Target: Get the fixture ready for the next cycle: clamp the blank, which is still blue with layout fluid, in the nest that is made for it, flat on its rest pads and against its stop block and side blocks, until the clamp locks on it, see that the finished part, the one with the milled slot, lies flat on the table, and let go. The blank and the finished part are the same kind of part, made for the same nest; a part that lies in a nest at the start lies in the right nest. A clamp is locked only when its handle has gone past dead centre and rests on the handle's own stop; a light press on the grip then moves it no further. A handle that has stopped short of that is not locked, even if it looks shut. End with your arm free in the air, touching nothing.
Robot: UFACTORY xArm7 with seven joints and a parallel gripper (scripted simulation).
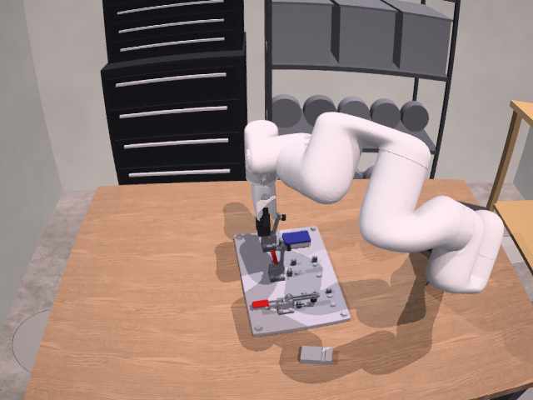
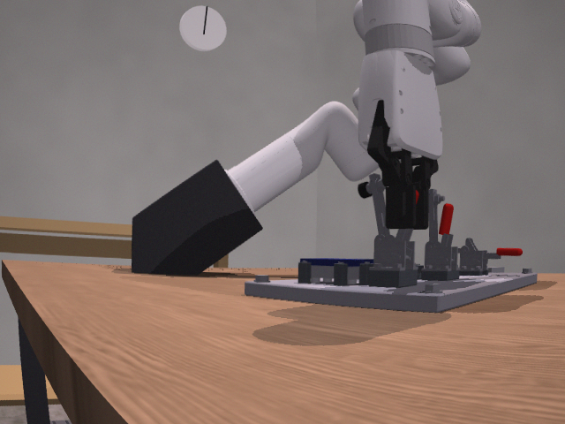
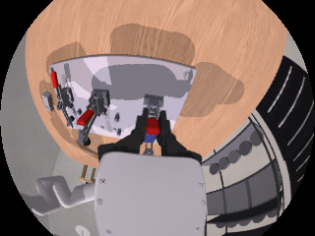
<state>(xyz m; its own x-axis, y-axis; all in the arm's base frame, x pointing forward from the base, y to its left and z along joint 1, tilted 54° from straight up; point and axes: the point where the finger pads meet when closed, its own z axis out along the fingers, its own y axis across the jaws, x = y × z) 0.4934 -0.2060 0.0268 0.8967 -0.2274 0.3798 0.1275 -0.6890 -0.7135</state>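
The grey fixture plate [image 1: 290, 279] carries three toggle clamps. The blue blank [image 1: 296, 237] lies in the far nest and shows as a low blue strip in the side view [image 2: 335, 261]. My gripper [image 1: 265, 234] points straight down and is shut on the red grip of the far clamp's handle [image 2: 417, 196], which stands nearly upright. That clamp's arm, with its black pad [image 2: 364, 189], is raised clear of the blank. In the wrist view the red grip sits between my fingers. The finished part [image 1: 316, 355], grey with a slot, lies flat on the table in front of the plate.
The middle clamp's red handle [image 1: 274, 257] [image 2: 446, 219] stands up, close beside my fingers. The near clamp's red handle [image 1: 260, 303] lies flat. A black drawer cabinet and a shelf rack stand behind the table. The arm's base sits at the right.
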